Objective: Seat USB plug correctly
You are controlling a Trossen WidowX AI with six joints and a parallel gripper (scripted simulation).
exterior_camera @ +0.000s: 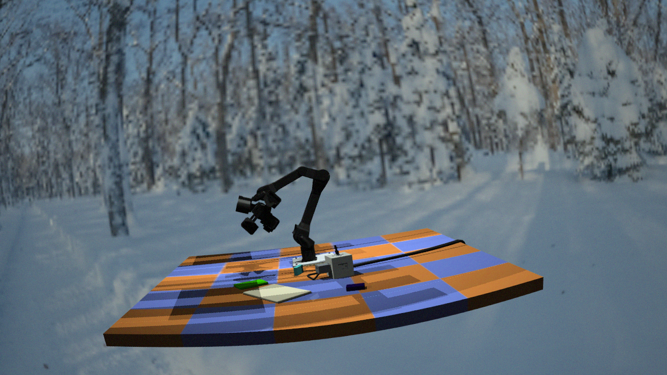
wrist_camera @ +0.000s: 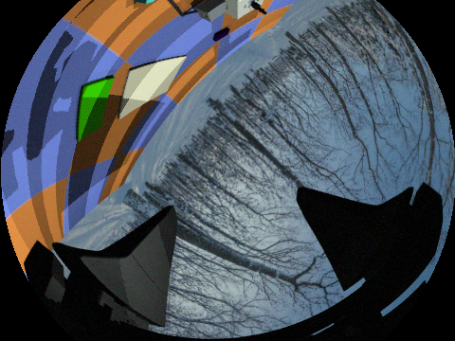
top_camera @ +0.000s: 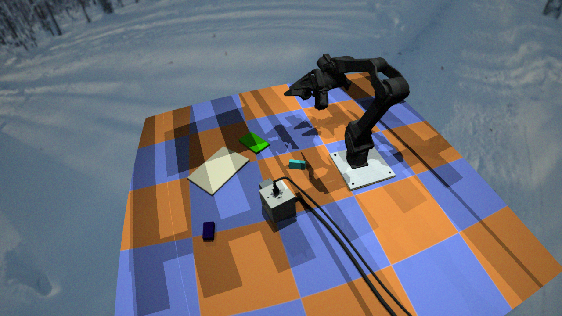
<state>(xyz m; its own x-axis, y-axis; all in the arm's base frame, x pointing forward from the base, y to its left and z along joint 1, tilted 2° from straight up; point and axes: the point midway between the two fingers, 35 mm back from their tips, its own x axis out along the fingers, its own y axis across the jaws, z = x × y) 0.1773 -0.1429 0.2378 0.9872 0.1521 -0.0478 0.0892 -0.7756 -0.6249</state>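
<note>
The pale grey power cube [top_camera: 279, 212] [exterior_camera: 342, 267] [wrist_camera: 238, 9] stands on the checkered table. The black USB plug [top_camera: 275, 190] [exterior_camera: 336, 250] [wrist_camera: 259, 7] stands upright in its top, with its body above the face. How deep it sits and which way round it faces are too small to tell. A black cable [top_camera: 306, 194] arches from the plug over the cube's edge. My gripper [top_camera: 295, 94] [exterior_camera: 259, 226] [wrist_camera: 238, 204] is open and empty, high above the table and well away from the cube. Its fingers stand wide apart in the wrist view.
A grey block [top_camera: 265, 183] [exterior_camera: 322, 269] adjoins the cube. A teal block [top_camera: 296, 164] [exterior_camera: 297, 270], green slab [top_camera: 254, 142] [exterior_camera: 250, 284] [wrist_camera: 95, 109], cream panel [top_camera: 217, 170] [exterior_camera: 277, 292] [wrist_camera: 152, 82] and navy block [top_camera: 208, 230] [exterior_camera: 355, 286] [wrist_camera: 221, 34] lie around it. A second, thicker cable [top_camera: 340, 239] leaves the cube's side.
</note>
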